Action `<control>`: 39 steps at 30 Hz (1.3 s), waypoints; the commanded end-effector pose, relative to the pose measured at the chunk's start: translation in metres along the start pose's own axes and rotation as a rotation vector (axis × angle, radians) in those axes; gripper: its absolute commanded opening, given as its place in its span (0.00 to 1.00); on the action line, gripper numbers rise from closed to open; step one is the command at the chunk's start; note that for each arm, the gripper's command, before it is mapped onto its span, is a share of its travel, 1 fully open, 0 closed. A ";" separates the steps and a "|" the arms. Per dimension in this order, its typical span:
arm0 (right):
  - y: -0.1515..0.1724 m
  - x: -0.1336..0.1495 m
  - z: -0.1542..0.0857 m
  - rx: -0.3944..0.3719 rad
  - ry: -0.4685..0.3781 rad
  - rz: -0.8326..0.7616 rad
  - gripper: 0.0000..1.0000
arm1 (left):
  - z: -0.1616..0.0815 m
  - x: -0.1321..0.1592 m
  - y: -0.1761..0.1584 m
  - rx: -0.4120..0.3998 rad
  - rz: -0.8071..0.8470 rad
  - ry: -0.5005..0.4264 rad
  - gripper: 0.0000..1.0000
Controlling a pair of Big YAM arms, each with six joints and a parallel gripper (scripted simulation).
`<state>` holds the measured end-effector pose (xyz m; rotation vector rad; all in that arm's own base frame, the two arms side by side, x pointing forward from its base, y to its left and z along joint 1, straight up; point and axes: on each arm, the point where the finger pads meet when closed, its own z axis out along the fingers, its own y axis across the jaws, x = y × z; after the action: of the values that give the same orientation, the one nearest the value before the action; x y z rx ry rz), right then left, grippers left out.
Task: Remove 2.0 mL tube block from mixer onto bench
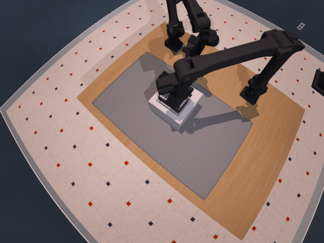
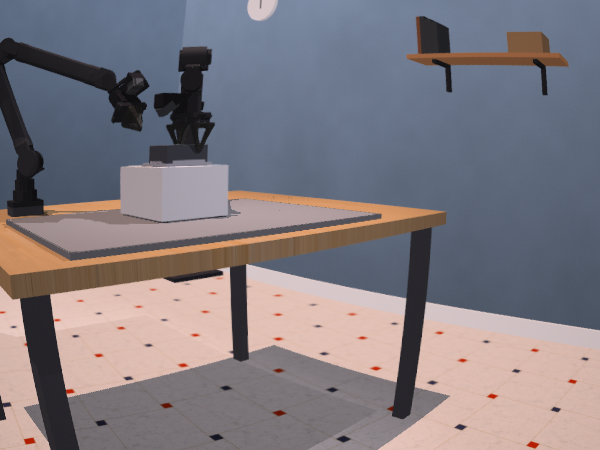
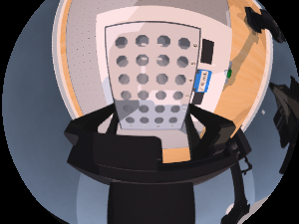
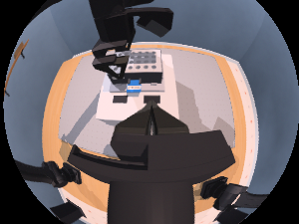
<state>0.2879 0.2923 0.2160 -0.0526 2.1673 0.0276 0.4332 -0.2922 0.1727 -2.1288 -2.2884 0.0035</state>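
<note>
1. Located the block for 2.0 mL tubes (image 1: 165, 96) (image 2: 167, 154) (image 3: 151, 70) (image 4: 145, 60) on top of the mixer (image 1: 181, 119) (image 2: 194, 190) (image 3: 219, 55) (image 4: 137, 108), lying level with no visible tilt; release and removal not yet done.
2. Found the left pincer (image 1: 176, 100) (image 2: 189, 145) (image 3: 152, 110) (image 4: 123, 65) above the mixer, pointing down, closed on the block, with a finger against each side and well spread by its width.
3. Found the right pincer (image 1: 193, 53) (image 2: 134, 124) (image 3: 271, 86) (image 4: 151, 108) narrow, fingertips together, holding nothing; raised in front of the mixer, pointing down toward its front, apart from block and mixer.
4. Noted the blue lever (image 3: 202, 81) (image 4: 134, 87), with a white label, at the block's front edge; untouched by the right pincer.
5. Counted four holes across and six rows along the block's top; numbers legible only in part beside the rows.
6. Confirmed the mixer upright on the grey perforated board (image 1: 162, 146) (image 2: 300, 215) (image 3: 82, 45) (image 4: 209, 95), itself flat on the wooden surface (image 1: 270, 135) (image 2: 410, 211) (image 3: 176, 155) (image 4: 229, 80).
7. Cannot tell the state of the lip behind the block, hidden from sight.
</note>
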 end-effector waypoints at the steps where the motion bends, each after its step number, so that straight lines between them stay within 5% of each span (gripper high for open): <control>1: 0.016 -0.023 0.003 -0.021 -0.024 0.014 0.00 | -0.016 0.005 0.006 -0.026 -0.013 -0.023 0.00; 39: 0.043 -0.047 0.045 -0.036 -0.039 0.016 0.00 | -0.016 0.005 0.006 -0.026 -0.013 -0.023 0.00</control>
<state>0.3344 0.3143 0.1944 -0.0685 2.1800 0.0027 0.4332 -0.2922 0.1727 -2.1288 -2.2884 0.0035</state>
